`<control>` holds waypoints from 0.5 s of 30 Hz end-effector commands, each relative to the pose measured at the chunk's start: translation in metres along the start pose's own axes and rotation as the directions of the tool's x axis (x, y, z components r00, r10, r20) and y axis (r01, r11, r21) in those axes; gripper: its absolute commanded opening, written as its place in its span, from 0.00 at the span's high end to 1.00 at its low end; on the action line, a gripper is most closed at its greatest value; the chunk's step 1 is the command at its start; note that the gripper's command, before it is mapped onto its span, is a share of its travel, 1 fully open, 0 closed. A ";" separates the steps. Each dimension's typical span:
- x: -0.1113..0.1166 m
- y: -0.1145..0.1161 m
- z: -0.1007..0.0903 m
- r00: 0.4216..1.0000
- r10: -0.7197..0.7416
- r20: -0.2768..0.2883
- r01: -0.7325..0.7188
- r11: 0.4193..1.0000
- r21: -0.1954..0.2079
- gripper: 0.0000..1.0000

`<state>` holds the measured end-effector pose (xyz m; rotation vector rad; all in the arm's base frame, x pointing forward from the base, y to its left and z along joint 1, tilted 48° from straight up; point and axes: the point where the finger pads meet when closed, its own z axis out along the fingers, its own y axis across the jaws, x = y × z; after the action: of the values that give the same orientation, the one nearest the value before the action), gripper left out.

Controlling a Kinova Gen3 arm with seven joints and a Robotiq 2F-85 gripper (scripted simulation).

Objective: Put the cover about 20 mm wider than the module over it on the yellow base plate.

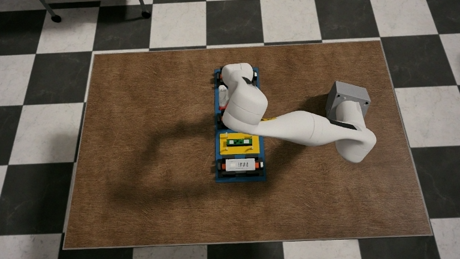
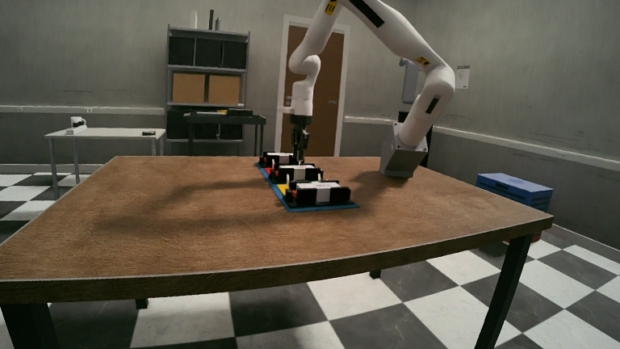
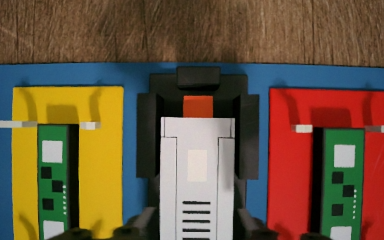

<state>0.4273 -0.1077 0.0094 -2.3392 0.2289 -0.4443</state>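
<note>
My gripper (image 2: 299, 159) (image 3: 195, 221) is open, its fingertips spread wider than the middle cover, one on each side of it; they are low at the cover, but exact height is unclear. This white cover (image 2: 298, 170) (image 3: 197, 170) sits in its black holder (image 3: 248, 145). The near cover (image 1: 239, 165) (image 2: 322, 193) sits in the front holder. The far cover (image 2: 278, 158) sits in the back holder. The yellow plate (image 1: 233, 151) (image 3: 102, 175) lies between the near and middle holders. Its narrow green module (image 1: 239, 142) (image 3: 46, 187) is uncovered.
Upright white posts (image 3: 90, 125) stand around the yellow plate's module. A red plate (image 3: 290, 175) with another uncovered green module (image 3: 347, 172) and posts lies on the middle holder's other side. All stand on a blue board (image 3: 75, 74). The arm hides the back holder's middle from above.
</note>
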 end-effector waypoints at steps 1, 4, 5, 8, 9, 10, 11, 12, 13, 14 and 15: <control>0.000 0.000 -0.001 1.000 0.000 -0.001 0.000 1.000 -0.001 0.00; 0.000 0.000 -0.001 1.000 0.000 -0.001 0.000 1.000 -0.001 0.00; 0.000 0.000 -0.001 1.000 0.000 -0.001 0.000 1.000 -0.001 0.00; 0.000 0.000 -0.001 1.000 0.000 -0.001 0.000 1.000 -0.001 0.00; 0.000 0.000 -0.001 1.000 0.000 -0.001 0.000 1.000 -0.001 0.00; 0.000 0.000 -0.001 1.000 0.000 -0.001 0.000 1.000 -0.001 0.00; 0.000 0.000 -0.001 1.000 0.000 -0.001 0.000 1.000 -0.001 0.00; 0.000 0.000 -0.001 1.000 0.000 -0.001 0.000 1.000 -0.001 0.00; 0.000 0.000 -0.001 1.000 0.000 -0.001 0.000 1.000 -0.001 0.00; 0.000 0.000 -0.001 1.000 0.000 -0.001 0.000 1.000 -0.001 0.00; 0.000 0.000 -0.001 1.000 0.000 -0.001 0.000 1.000 -0.001 0.00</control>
<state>0.4273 -0.1077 0.0094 -2.3392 0.2289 -0.4443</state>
